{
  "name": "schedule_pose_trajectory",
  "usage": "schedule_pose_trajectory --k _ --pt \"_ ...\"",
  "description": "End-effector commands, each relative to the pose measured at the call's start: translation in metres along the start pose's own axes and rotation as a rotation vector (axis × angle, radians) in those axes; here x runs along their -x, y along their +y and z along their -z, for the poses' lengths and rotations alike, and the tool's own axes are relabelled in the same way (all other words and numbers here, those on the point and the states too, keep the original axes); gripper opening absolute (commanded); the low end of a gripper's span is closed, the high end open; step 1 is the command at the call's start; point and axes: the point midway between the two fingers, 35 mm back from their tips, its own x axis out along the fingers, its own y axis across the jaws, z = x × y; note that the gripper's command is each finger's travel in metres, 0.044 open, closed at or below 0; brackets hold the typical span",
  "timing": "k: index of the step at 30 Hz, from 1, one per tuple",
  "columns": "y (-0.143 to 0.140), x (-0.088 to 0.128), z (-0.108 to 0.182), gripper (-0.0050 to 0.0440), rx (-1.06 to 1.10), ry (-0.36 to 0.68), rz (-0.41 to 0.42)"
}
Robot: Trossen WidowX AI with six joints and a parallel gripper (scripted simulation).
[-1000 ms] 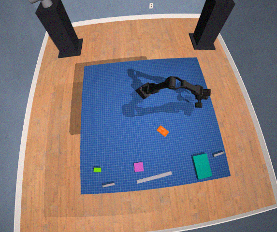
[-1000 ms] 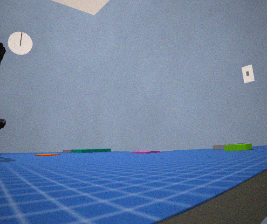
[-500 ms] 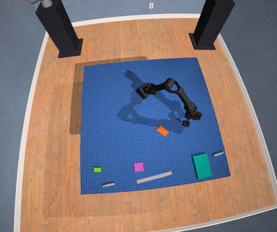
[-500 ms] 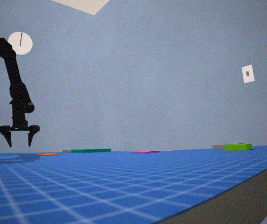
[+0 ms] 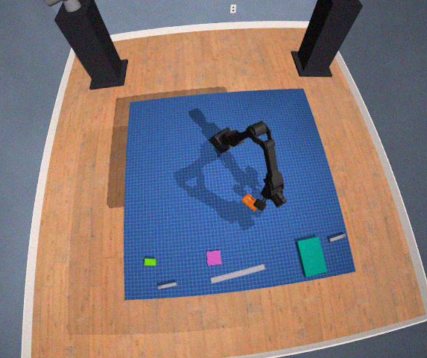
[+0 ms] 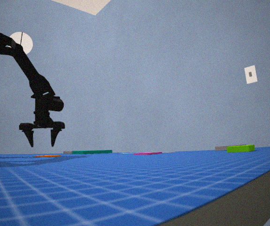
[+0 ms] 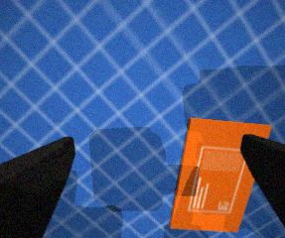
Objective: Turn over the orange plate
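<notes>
The wide orange plate [image 5: 249,201] [image 6: 48,156] [image 7: 216,190] lies flat on the blue mat [image 5: 167,231] [image 6: 142,189] [image 7: 58,64]. Its upper face shows a white printed outline with short bars in the wrist view. My gripper [image 6: 42,146] [image 7: 158,143] is open and empty, pointing down above the mat. In the exterior view its fingertips hang a little above the plate's height. In the wrist view the right finger overlaps the plate's right edge, and the plate lies right of the middle between the fingers. In the top view the gripper hides the plate's lower right part.
A teal block [image 5: 311,256] [image 6: 92,151] lies at the mat's near right, beside a short grey bar [image 5: 337,237]. A pink square [image 5: 214,257] [image 6: 147,153], a long grey bar [image 5: 238,273], a green block [image 5: 150,262] [image 6: 241,148] and another short grey bar [image 5: 166,285] lie along the near side.
</notes>
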Motion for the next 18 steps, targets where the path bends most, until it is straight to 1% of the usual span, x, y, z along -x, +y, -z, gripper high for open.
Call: schedule_pose_trajectory --k 1,8,18 --pt "-0.026 0.020 0.018 0.0440 -0.038 -0.007 0.014" --pt "-0.046 0.026 0.041 0.0440 -0.091 0.017 0.010" --pt "-0.050 0.027 0.046 0.0440 -0.103 0.023 0.010"
